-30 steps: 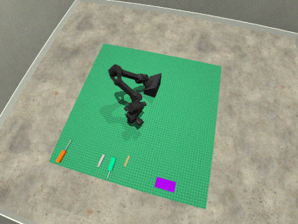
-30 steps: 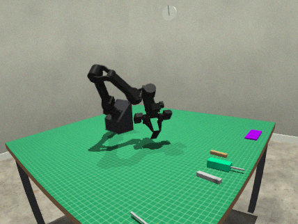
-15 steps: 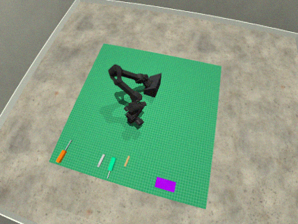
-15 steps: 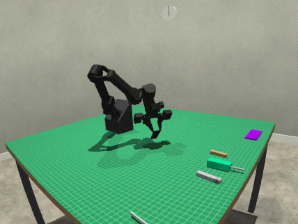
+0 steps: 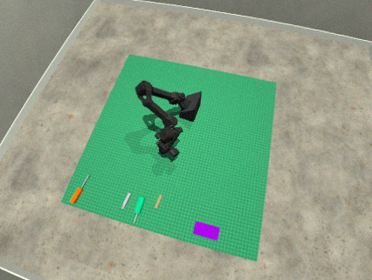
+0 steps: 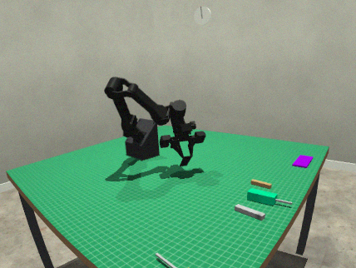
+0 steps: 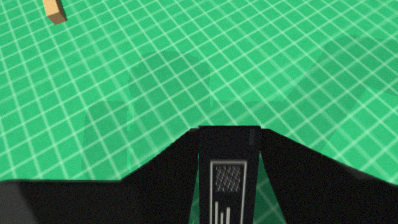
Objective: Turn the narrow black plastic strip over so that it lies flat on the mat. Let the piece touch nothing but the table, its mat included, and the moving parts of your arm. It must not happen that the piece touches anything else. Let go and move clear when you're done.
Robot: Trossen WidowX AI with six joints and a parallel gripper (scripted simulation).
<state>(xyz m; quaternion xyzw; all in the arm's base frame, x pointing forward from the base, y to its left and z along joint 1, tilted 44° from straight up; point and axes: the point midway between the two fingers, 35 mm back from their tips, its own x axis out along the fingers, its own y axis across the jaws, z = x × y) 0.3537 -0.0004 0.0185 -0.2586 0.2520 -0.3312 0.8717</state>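
Observation:
The narrow black plastic strip [image 7: 229,175] stands upright between my fingers in the wrist view, with a white printed pattern on its face. My gripper [image 6: 185,155] is shut on it and holds it a little above the green mat [image 6: 166,196], in front of the arm's base [image 6: 142,142]. The strip's lower end [image 6: 185,161] sticks out below the fingertips and hangs free above its shadow. In the overhead view the gripper [image 5: 169,149] is near the mat's middle, and the strip is hard to tell from the dark fingers.
Along the mat's near edge lie an orange-handled screwdriver [image 5: 77,193], a grey bar [image 5: 126,200], a green-handled screwdriver [image 5: 138,205], a tan block [image 5: 158,201] and a flat purple rectangle [image 5: 206,230]. The tan block [image 7: 54,11] shows at the wrist view's top left.

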